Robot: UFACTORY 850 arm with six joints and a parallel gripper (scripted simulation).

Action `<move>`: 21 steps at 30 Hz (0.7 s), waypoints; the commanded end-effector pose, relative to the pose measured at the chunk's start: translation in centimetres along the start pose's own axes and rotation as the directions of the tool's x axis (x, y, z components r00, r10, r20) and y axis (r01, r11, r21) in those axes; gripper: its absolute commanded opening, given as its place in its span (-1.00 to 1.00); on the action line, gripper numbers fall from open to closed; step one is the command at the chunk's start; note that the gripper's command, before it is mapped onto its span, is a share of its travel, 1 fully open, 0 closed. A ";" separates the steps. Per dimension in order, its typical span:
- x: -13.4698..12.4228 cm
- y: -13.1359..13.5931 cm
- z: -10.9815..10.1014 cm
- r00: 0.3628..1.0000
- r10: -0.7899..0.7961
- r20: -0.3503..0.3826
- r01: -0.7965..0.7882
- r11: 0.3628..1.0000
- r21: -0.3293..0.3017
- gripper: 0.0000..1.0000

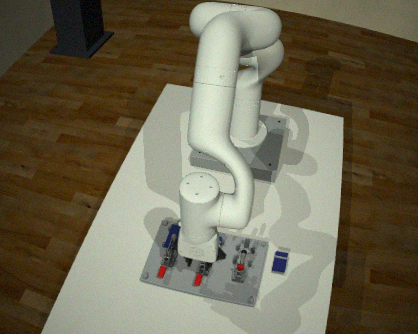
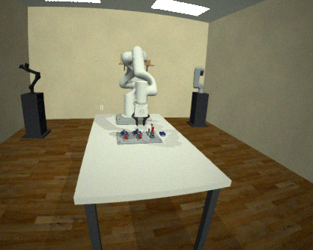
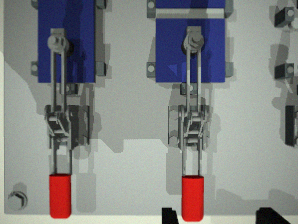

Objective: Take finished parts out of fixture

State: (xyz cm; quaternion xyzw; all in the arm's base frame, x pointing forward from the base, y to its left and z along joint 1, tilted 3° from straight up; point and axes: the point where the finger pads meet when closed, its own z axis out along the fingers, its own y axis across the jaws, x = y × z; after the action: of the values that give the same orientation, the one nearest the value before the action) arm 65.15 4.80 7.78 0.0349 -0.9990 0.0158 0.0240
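Observation:
The blank (image 1: 169,236) (image 3: 82,25), without a slot, sits in the left nest of the fixture plate (image 1: 174,282) (image 3: 125,170) under a closed clamp. A blue part with a milled slot (image 3: 167,50) sits in the middle nest, its clamp arm over it and its red handle (image 1: 198,280) (image 3: 192,200) lying down. The other slotted part (image 1: 280,263) (image 2: 162,133) lies flat on the table, right of the fixture. My gripper (image 1: 204,261) (image 2: 141,124) (image 3: 218,216) is partly open and empty, above the middle clamp; its fingers show at the wrist view's bottom edge, either side of that handle but off-centre.
The right clamp's red handle (image 1: 240,267) (image 2: 153,129) stands up beside the right nest, which holds no part. The left clamp's red handle (image 1: 162,271) (image 3: 60,196) lies down. Bolt heads and small locating posts stick up from the plate.

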 end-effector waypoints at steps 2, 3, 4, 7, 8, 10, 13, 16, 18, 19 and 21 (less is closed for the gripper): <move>-0.4 0.0 -0.1 1.000 0.000 0.001 0.000 1.000 0.000 -0.03; -0.4 0.0 -0.1 1.000 0.000 0.001 0.000 1.000 0.000 -0.03; -0.4 0.0 -0.1 1.000 0.000 0.001 0.000 1.000 0.000 -0.03; -0.4 0.0 0.0 1.000 0.000 0.001 0.000 1.000 0.000 -0.03; -0.4 0.0 0.0 1.000 0.000 0.001 0.000 1.000 0.000 -0.03; -0.4 0.0 0.3 1.000 0.000 0.001 0.000 1.000 0.000 -0.03; -0.4 0.0 0.9 1.000 0.000 0.001 0.000 1.000 0.000 -0.03; -0.4 0.0 1.2 1.000 0.000 0.001 0.000 1.000 0.000 -0.03; -0.4 0.0 1.8 1.000 0.000 0.001 0.000 1.000 0.000 -0.03; -0.4 0.0 2.2 1.000 0.000 0.001 0.000 1.000 0.000 -0.03; -0.4 0.0 2.9 1.000 0.000 0.001 0.000 1.000 0.000 -0.03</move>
State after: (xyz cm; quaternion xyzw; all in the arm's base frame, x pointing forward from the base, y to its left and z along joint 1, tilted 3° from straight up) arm 65.42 4.76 5.81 0.0349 -0.9990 0.0158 0.0243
